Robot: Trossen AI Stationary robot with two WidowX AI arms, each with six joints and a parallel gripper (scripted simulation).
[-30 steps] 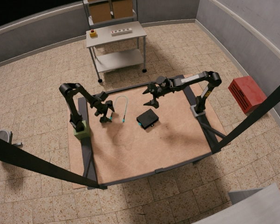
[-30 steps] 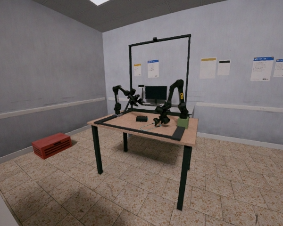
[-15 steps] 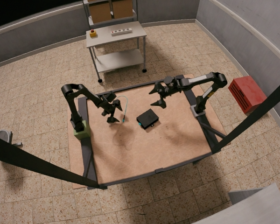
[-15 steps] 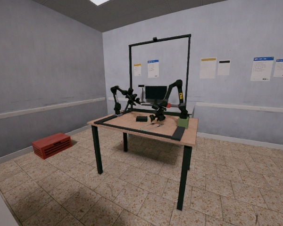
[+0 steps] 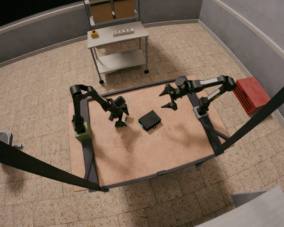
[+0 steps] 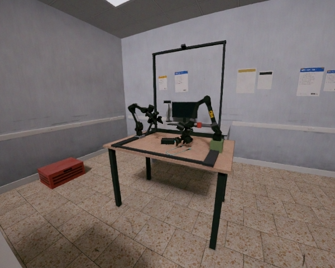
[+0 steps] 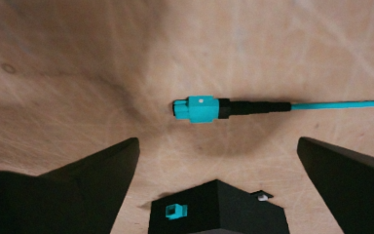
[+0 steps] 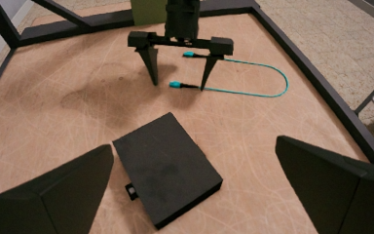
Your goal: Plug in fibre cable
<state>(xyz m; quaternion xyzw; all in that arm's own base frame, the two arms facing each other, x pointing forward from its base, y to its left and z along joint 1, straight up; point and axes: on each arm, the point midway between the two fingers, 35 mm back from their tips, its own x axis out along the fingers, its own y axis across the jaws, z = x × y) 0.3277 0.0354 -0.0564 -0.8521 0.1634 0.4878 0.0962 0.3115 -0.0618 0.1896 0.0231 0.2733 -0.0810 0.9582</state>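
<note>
Left wrist view: we see the cable (image 5: 128,102) (image 6: 170,153) (image 7: 342,105) (image 8: 287,85) running out to three o'clock from its near plug (image 5: 125,121) (image 7: 204,108) (image 8: 174,85), whose nose points to nine o'clock. That plug lies on the tabletop (image 5: 161,151) (image 6: 228,152) (image 7: 272,49) (image 8: 247,117), between the lines of the left gripper's (image 5: 127,120) (image 6: 183,144) (image 7: 218,141) (image 8: 179,87) fingers, which stand wide apart and hold nothing. We find the black box (image 5: 149,120) (image 6: 167,140) (image 7: 199,207) (image 8: 167,168) at six o'clock, with its teal port (image 5: 142,126) (image 7: 176,211) toward seven.

In the right wrist view, our cable bends round in a U toward two o'clock, and the far plug (image 6: 188,149) (image 8: 188,54) sits near twelve. Both plugs are out of the port.

From the top, we have the right gripper (image 5: 160,100) (image 6: 161,119) (image 8: 195,147) at one o'clock from the box, above the tabletop, its fingers also spread wide with nothing between them. The left gripper is at nine o'clock from the box, just beside the near plug.
</note>
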